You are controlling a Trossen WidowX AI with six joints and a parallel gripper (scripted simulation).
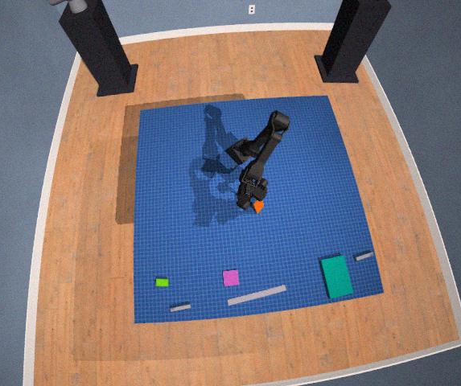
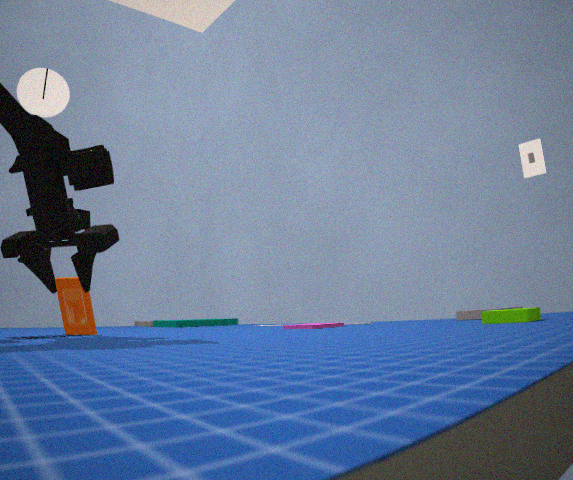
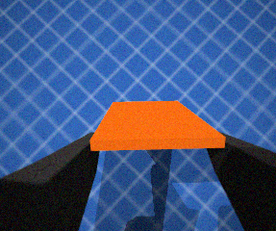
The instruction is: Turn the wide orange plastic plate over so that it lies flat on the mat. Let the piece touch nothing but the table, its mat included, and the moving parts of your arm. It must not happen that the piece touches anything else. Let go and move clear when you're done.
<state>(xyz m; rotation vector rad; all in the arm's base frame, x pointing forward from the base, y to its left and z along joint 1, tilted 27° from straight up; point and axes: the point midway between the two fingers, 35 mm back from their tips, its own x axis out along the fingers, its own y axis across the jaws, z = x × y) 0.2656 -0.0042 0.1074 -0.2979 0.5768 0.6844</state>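
The wide orange plate stands on its lower edge on the blue mat near the middle, and leans over to one side. In the low side view the plate touches the mat at the bottom, with its top between my fingertips. My gripper points down over it and is shut on the plate's two side edges at the top. In the wrist view the plate spans the whole gap between the two dark fingers of my gripper. From above, my gripper hides most of the plate.
Along the mat's near edge lie a small green block, a magenta square, a teal slab and three grey bars. Two black posts stand at the table's far corners.
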